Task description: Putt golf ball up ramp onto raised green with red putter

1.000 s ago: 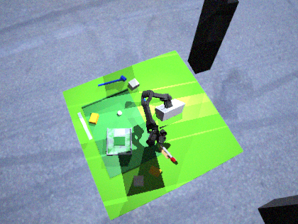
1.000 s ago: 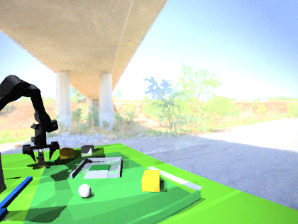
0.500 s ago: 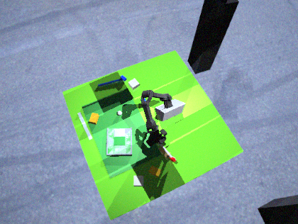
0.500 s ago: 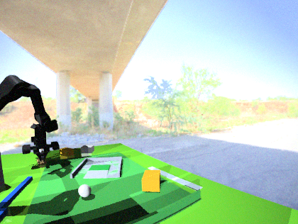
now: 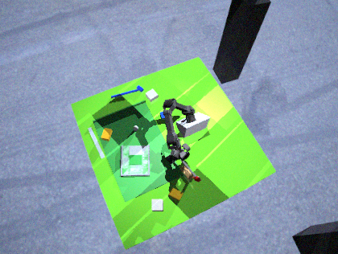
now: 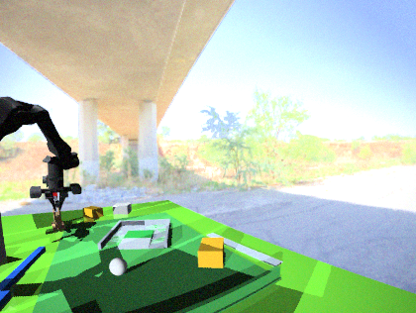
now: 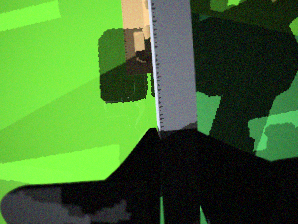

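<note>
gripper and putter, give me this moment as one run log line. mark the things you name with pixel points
gripper (image 5: 183,161) (image 6: 56,214) (image 7: 167,134): shut on red putter (image 5: 196,178) (image 7: 175,65) | golf ball (image 5: 136,128) (image 6: 118,266): off the raised green (image 5: 135,160) (image 6: 140,234) | putt: not yet made

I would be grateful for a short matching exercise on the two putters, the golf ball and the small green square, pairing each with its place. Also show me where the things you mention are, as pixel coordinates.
1. Red putter (image 5: 197,178) (image 6: 55,195) (image 7: 175,65)
2. Blue putter (image 5: 126,93) (image 6: 25,267)
3. Golf ball (image 5: 136,128) (image 6: 118,266)
4. Small green square (image 5: 135,160) (image 6: 140,234)

A. On the darker green area, outside the pale frame (image 5: 122,161) (image 6: 168,233)
B. Inside the pale frame
C. Between the gripper's (image 5: 182,160) (image 6: 57,204) (image 7: 172,131) fingers
D. Beside a white block (image 5: 152,94)

Pairs: 1-C, 2-D, 3-A, 4-B
</note>
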`<action>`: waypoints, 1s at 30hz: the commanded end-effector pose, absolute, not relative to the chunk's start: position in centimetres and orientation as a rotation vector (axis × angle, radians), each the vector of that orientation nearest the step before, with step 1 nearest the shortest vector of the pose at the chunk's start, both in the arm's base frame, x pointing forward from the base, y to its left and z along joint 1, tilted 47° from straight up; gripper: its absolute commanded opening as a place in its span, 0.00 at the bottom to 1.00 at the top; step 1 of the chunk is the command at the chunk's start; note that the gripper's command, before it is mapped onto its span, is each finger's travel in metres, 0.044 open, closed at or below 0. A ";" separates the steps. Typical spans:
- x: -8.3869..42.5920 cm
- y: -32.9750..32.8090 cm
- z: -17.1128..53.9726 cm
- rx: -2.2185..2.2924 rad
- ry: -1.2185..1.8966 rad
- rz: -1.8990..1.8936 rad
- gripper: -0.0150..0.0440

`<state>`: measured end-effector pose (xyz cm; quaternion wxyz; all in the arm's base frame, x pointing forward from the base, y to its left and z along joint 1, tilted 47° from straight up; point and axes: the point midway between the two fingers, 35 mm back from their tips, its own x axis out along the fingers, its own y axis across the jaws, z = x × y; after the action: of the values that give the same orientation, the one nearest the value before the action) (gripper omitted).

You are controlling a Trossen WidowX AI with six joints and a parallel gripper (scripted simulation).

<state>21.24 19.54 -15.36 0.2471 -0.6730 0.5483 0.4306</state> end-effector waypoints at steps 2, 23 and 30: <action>20.8 22.3 -12.6 -1.820 1.477 1.175 0.25; 25.7 16.4 -4.0 -1.448 1.572 0.553 0.25; 26.7 13.5 -0.5 -1.281 1.571 0.314 0.25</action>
<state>26.51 14.63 -1.79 0.4946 -0.5529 0.6499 0.1648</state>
